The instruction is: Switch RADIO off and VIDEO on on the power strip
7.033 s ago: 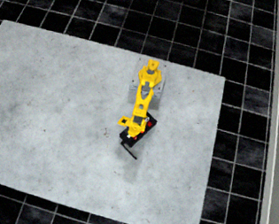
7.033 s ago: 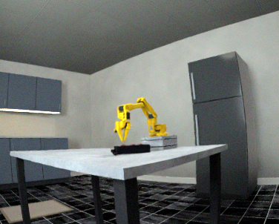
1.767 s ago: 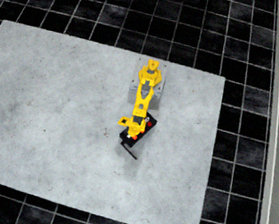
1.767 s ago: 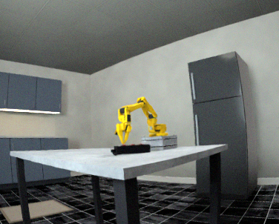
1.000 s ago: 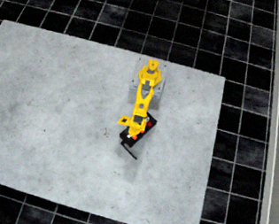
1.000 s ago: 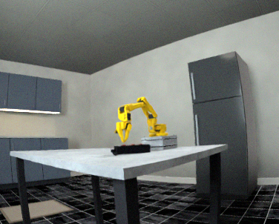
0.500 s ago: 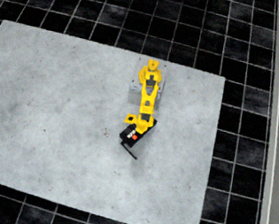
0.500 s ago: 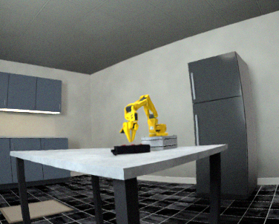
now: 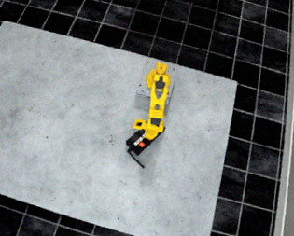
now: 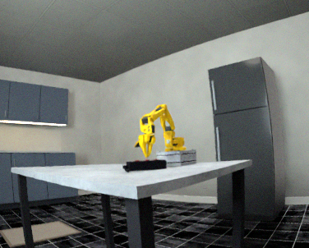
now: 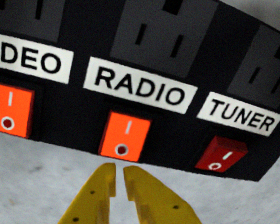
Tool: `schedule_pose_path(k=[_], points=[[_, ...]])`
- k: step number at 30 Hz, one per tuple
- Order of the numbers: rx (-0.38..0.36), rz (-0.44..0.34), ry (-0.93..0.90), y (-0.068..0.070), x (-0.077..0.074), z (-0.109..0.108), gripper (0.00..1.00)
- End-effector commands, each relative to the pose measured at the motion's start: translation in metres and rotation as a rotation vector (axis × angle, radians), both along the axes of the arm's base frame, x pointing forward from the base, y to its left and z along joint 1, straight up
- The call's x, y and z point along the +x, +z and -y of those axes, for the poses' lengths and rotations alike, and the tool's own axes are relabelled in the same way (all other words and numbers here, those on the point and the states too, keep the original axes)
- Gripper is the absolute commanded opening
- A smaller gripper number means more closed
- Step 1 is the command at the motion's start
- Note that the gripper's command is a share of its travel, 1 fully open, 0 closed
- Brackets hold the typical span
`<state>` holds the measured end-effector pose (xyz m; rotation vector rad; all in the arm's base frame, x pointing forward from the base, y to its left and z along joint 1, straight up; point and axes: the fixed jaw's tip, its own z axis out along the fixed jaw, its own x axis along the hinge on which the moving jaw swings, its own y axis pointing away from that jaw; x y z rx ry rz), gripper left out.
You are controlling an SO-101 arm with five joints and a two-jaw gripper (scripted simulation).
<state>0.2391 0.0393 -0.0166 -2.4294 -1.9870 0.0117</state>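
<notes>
A black power strip (image 9: pixel 133 144) (image 10: pixel 145 165) (image 11: pixel 156 47) lies face up on the grey table (image 9: pixel 43 101) (image 10: pixel 103 176). The wrist view shows its labels VIDEO, RADIO and TUNER. The VIDEO switch (image 11: pixel 13 111) and the RADIO switch (image 11: pixel 125 136) glow bright orange. The TUNER switch (image 11: pixel 220 153) is dark red. My yellow gripper (image 11: pixel 119 171) (image 9: pixel 141 134) (image 10: pixel 145 155) is shut and empty. Its tips sit just below the RADIO switch, close above the strip.
The arm's grey base block (image 9: pixel 139 98) (image 10: pixel 181 157) stands just behind the strip. A short black cord (image 9: pixel 137 158) leaves the strip's near end. A grey fridge (image 10: pixel 242 135) stands beyond the table, and the table's right edge (image 9: pixel 221 176) is close.
</notes>
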Motion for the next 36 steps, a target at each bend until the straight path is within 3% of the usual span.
schedule_pose_path(k=[1,36], points=[[0.003,0.011,0.015,0.0025,-0.0004,-0.0023,0.0],[0.003,0.011,0.032,0.0076,0.0026,-0.0072,0.0]])
